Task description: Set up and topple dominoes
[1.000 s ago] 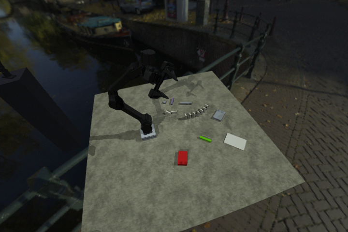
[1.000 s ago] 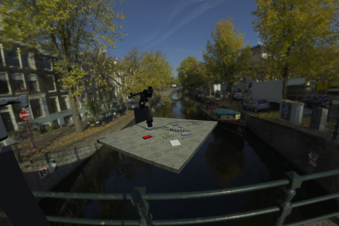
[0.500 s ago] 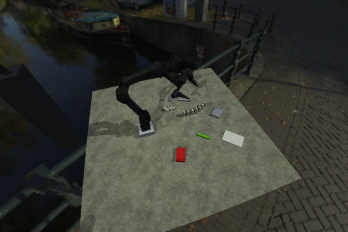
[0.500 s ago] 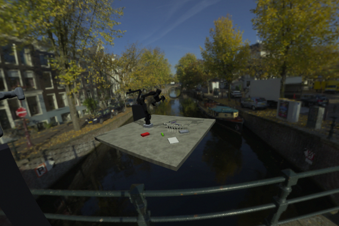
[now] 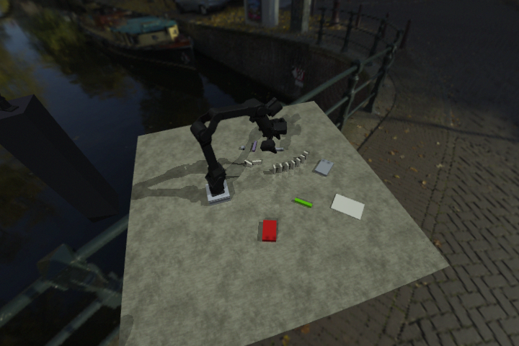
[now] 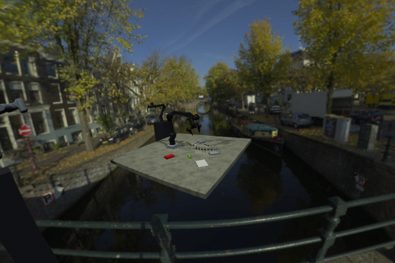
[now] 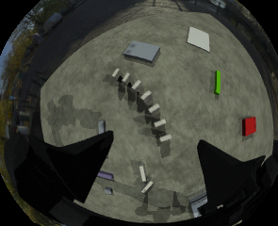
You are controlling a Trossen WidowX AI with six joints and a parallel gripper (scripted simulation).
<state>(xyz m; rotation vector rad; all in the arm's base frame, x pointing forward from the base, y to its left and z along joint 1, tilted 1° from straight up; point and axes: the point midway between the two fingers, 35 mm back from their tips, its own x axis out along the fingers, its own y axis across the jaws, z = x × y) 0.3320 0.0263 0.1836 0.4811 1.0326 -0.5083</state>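
A canal with a moored boat (image 5: 145, 34) (image 6: 261, 131) lies beyond the stone table (image 5: 227, 277) (image 6: 179, 173) (image 7: 190, 104). Clock bearings are taken from the row's middle in the top view, 12 being the top of the frame. The row (image 5: 286, 166) (image 6: 204, 148) (image 7: 154, 108) consists of seven white dominoes, all upright, in a curve. Two loose dominoes (image 5: 252, 162) (image 7: 142, 173) lie flat at 9 o'clock, close together, apart from the row; contact between them cannot be determined. The arm's base (image 5: 224, 200) (image 6: 176, 147) stands at 8. The gripper (image 5: 274, 143) (image 6: 196, 133) (image 7: 157, 141) is raised above the table, fingers spread almost fully, with nothing between them. A grey bar (image 5: 280, 149) (image 7: 101, 126), partly hidden by a finger in the wrist view, lies at 11; a purple bar (image 5: 254, 145) (image 7: 105, 175) and a small grey piece (image 5: 242, 147) (image 7: 108, 191) lie near 10. A grey block (image 5: 323, 167) (image 6: 214, 153) (image 7: 142, 51) occupies 3, a white sheet (image 5: 347, 206) (image 6: 201, 163) (image 7: 198, 39) 4. A green bar (image 5: 303, 202) (image 6: 189, 156) (image 7: 218, 82) lies between 5 and 6, a red block (image 5: 269, 231) (image 6: 169, 156) (image 7: 249, 126) between 6 and 7.
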